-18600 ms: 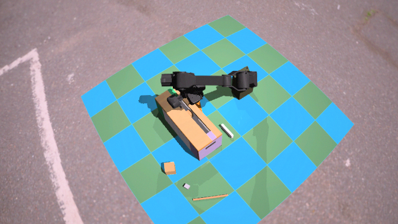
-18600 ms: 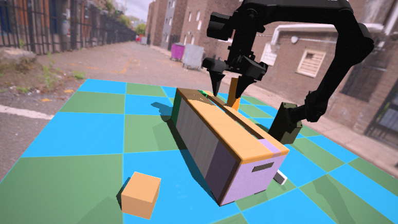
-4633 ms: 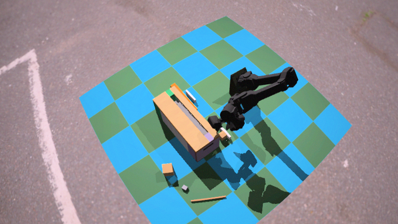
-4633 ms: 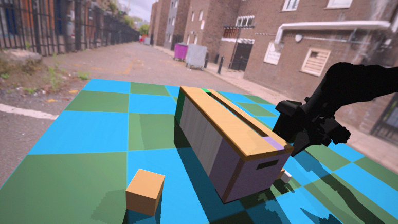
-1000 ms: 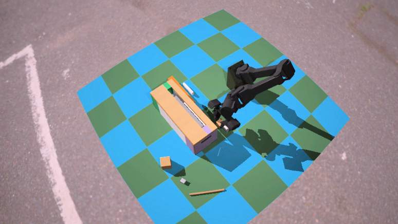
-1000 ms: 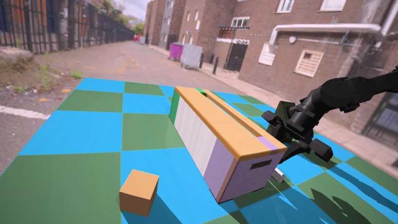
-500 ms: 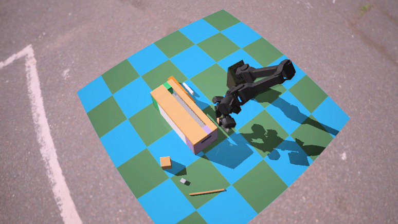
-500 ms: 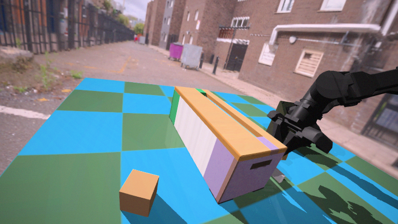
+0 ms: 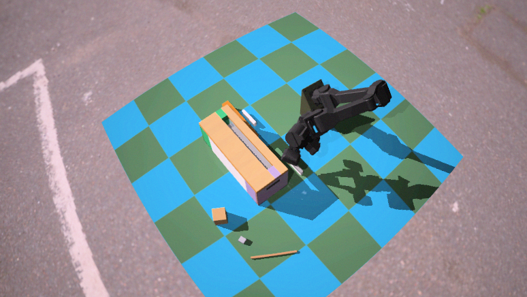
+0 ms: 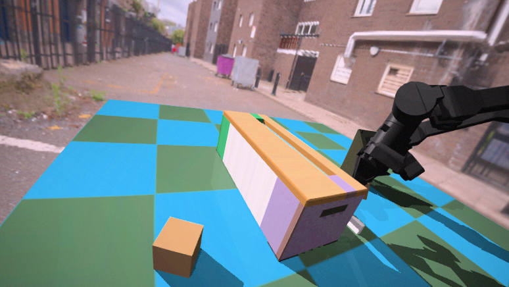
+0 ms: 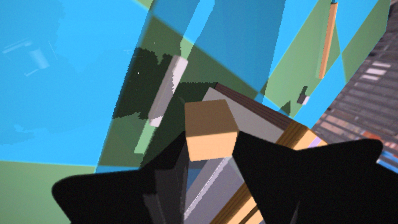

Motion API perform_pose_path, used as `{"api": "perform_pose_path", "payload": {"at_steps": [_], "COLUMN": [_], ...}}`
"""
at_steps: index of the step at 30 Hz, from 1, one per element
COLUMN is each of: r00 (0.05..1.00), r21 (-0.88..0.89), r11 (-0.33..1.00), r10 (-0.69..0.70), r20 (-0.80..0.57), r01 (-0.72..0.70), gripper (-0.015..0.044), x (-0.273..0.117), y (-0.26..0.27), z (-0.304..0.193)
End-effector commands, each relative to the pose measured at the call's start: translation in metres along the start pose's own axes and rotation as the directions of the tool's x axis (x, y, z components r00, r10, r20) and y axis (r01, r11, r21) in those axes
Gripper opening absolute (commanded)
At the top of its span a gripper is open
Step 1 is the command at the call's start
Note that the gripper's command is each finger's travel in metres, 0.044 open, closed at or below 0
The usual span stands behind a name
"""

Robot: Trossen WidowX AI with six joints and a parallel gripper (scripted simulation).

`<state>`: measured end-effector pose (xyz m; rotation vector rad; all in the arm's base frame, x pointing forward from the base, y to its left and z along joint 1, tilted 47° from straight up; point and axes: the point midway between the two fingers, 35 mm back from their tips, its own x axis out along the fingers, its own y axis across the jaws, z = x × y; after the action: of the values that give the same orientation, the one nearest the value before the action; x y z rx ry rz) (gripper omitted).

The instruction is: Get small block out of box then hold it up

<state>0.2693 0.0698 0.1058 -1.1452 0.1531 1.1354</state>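
Wrist view shows the gripper (image 9: pixel 300 152) (image 10: pixel 362 177) (image 11: pixel 206 133) closed on a tan block (image 10: pixel 367 193) (image 11: pixel 211 120), pinched between its fingertips just outside the box (image 9: pixel 235 147) (image 10: pixel 270 149) (image 11: pixel 255 120). That looks like the task's block — out of the box, so the retrieval seems done and the final lift is in hand. Next calls for raising it away from the box beside the hand, without brushing the lid, then holding still. Beyond the fingertips, a pale bar (image 9: pixel 297 169) (image 10: pixel 356 224) (image 11: pixel 167 92) lies on the table. No brand, label or writing is readable — the box end nearest the hand has only a dark slot (image 9: pixel 272 184) (image 10: pixel 333 210).
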Motion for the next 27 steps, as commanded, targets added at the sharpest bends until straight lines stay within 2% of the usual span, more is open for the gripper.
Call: {"api": "perform_pose_path", "payload": {"at_steps": [1, 7, 13, 20, 27], "r00": [1.000, 1.000, 1.000, 0.999, 0.999], "r21": [0.198, 0.433, 0.643, 0.836, 0.958], "r11": [0.980, 0.901, 0.766, 0.548, 0.283], "r10": [0.004, 0.009, 0.012, 0.013, 0.012], "r20": [0.009, 0.018, 0.027, 0.038, 0.050], "r01": [-0.006, -0.016, -0.026, -0.039, -0.051], "gripper": [0.0000, 0.0000, 0.0000, 0.0000, 0.0000], "x": [-0.004, -0.008, -0.012, -0.018, -0.023], "y": [0.002, 0.004, 0.006, 0.008, 0.010], "z": [-0.001, -0.003, -0.005, -0.006, -0.008]}}
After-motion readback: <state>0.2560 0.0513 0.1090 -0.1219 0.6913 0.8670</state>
